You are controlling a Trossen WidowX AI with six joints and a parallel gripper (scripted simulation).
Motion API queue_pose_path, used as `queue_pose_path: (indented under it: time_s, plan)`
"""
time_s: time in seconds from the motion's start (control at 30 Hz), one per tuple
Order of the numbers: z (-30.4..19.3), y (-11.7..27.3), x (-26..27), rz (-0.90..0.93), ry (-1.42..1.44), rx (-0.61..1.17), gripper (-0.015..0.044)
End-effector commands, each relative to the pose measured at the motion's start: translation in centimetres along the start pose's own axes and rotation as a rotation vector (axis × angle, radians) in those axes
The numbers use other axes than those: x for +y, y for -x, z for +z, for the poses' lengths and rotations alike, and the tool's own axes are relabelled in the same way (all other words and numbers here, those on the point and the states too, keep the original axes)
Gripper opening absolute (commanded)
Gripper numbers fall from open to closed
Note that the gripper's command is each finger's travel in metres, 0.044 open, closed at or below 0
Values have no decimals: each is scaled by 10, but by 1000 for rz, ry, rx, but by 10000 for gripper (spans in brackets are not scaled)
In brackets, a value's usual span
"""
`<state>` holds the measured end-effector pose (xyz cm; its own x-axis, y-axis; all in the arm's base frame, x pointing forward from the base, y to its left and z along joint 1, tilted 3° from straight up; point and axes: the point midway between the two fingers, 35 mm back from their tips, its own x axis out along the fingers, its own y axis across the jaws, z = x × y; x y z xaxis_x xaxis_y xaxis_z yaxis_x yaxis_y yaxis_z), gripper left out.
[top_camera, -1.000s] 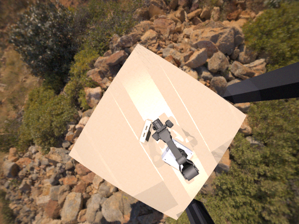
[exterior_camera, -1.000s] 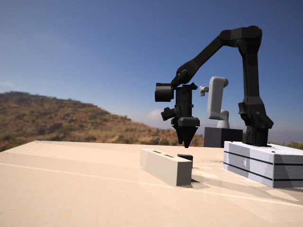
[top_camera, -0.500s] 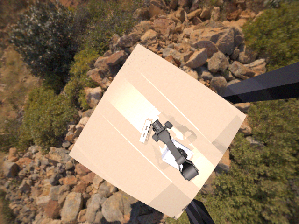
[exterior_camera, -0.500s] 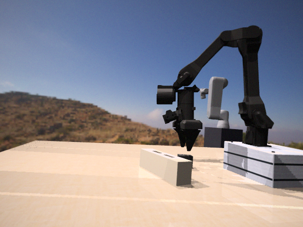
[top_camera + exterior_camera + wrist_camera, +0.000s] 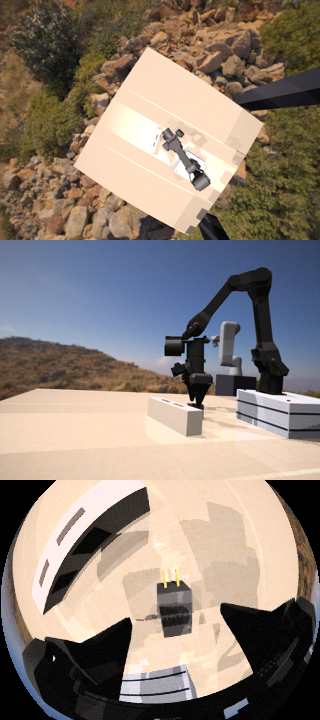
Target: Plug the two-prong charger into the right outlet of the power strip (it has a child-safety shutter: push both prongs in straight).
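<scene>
The black charger (image 5: 175, 622) (image 5: 201, 407) stands on the table behind the power strip. Its two yellow prongs (image 5: 171, 578) point toward the top of the wrist view. The arm hides it in the top view. The off-white power strip (image 5: 153, 148) (image 5: 168, 413) (image 5: 100, 499) lies beside it, with two dark outlets in its top. My gripper (image 5: 195, 403) (image 5: 178, 615) points down and is open and empty. Its fingers appear on either side of the charger in the wrist view, with gaps on both sides. In the exterior view the fingertips are near the charger's top.
The arm's white base block (image 5: 178, 170) (image 5: 262, 418) (image 5: 155, 683) sits on the table (image 5: 144, 80) (image 5: 77, 428). A dark pedestal (image 5: 224, 385) with a pale arm (image 5: 226, 343) stands beyond the table. The power strip is close to my gripper on the left in the wrist view.
</scene>
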<state>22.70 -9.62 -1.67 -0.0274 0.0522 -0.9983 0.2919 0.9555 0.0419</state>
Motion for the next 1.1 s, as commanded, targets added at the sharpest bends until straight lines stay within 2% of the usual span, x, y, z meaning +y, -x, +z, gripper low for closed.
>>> queue_pose_path:
  time_s: [0.0, 0.7, 1.07]
  plan:
    - [-2, -10, 1, 5, -6, 13, 440]
    - [-2, -34, 1, 5, -6, 13, 440]
    - [-1, -31, 0, 1, 0, 5, 151]
